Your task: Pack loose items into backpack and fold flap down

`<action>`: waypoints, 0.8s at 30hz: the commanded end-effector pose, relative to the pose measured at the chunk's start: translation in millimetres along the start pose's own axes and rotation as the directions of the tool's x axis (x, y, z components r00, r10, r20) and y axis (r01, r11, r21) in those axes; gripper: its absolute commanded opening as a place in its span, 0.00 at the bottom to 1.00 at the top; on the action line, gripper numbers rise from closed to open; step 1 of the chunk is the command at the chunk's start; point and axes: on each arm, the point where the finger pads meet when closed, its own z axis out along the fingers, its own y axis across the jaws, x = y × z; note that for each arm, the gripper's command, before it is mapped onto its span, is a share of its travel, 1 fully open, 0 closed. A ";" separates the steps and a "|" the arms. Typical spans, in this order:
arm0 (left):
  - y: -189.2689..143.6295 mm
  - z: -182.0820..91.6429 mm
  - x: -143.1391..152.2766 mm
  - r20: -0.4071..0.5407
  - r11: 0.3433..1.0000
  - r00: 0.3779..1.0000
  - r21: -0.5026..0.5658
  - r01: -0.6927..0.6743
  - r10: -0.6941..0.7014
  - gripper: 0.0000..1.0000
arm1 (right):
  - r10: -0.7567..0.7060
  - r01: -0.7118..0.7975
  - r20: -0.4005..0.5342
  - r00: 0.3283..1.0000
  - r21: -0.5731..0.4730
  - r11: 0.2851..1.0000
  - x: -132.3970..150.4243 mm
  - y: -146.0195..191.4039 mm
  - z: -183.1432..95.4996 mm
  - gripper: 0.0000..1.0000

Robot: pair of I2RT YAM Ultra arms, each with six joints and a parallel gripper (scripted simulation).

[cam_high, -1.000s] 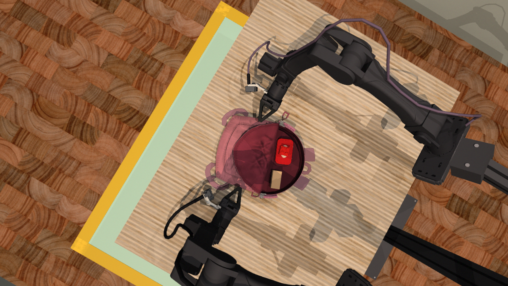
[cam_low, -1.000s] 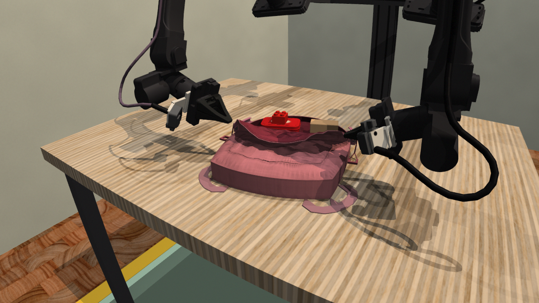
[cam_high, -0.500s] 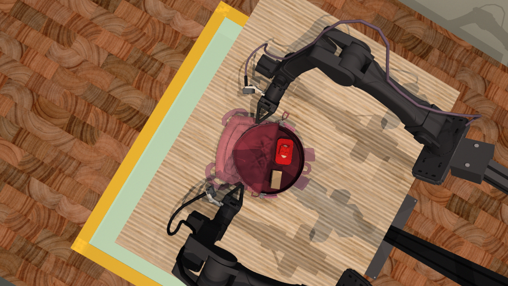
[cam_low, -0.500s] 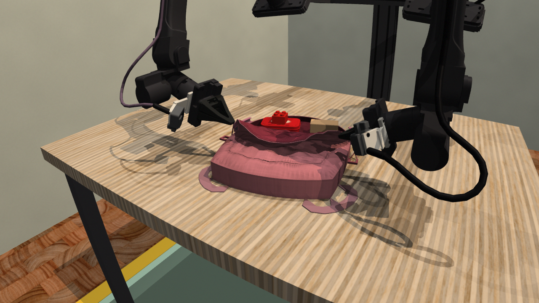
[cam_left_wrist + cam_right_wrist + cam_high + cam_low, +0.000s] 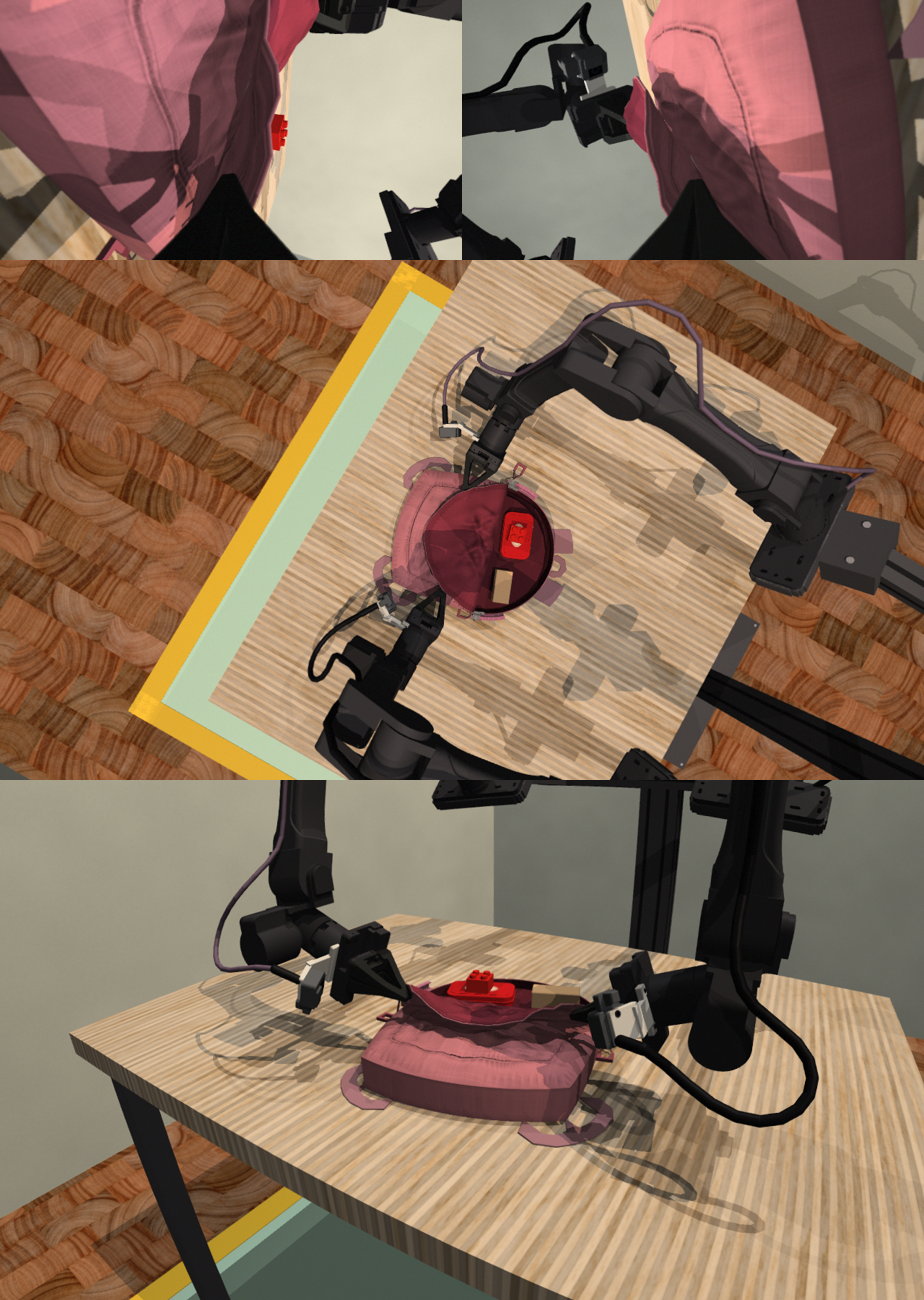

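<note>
The closed, empty black angular fingers of the left gripper [image 5: 442,594] [image 5: 577,1013] [image 5: 228,176] [image 5: 626,133] and right gripper [image 5: 465,487] [image 5: 407,994] [image 5: 319,19] [image 5: 696,189] are at opposite ends of the wrinkled maroon-lined fabric flap [image 5: 458,534] [image 5: 462,1014] [image 5: 258,90] [image 5: 658,159], folded back on the seamed pink cloth backpack [image 5: 408,538] [image 5: 465,1070] [image 5: 108,76] [image 5: 772,90], whose round opening holds a studded red brick [image 5: 517,531] [image 5: 479,982] [image 5: 278,132] atop a glossy red rounded slab [image 5: 513,553] [image 5: 501,993], tan block [image 5: 502,586] [image 5: 555,995] alongside.
</note>
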 end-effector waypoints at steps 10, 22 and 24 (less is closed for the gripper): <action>-2.5 18.4 2.8 -0.001 1.000 1.000 0.011 -0.005 0.005 0.00 | 0.008 -0.009 -0.011 1.000 -0.017 1.000 10.6 0.9 20.8 0.00; -2.7 28.6 5.8 -0.004 1.000 1.000 0.011 0.002 -0.002 0.00 | 0.008 -0.008 -0.012 1.000 -0.018 1.000 10.7 1.3 30.8 0.00; -2.8 30.6 5.8 -0.004 1.000 1.000 0.012 0.002 -0.002 0.00 | 0.002 -0.002 -0.008 1.000 -0.018 1.000 8.0 2.1 32.5 0.00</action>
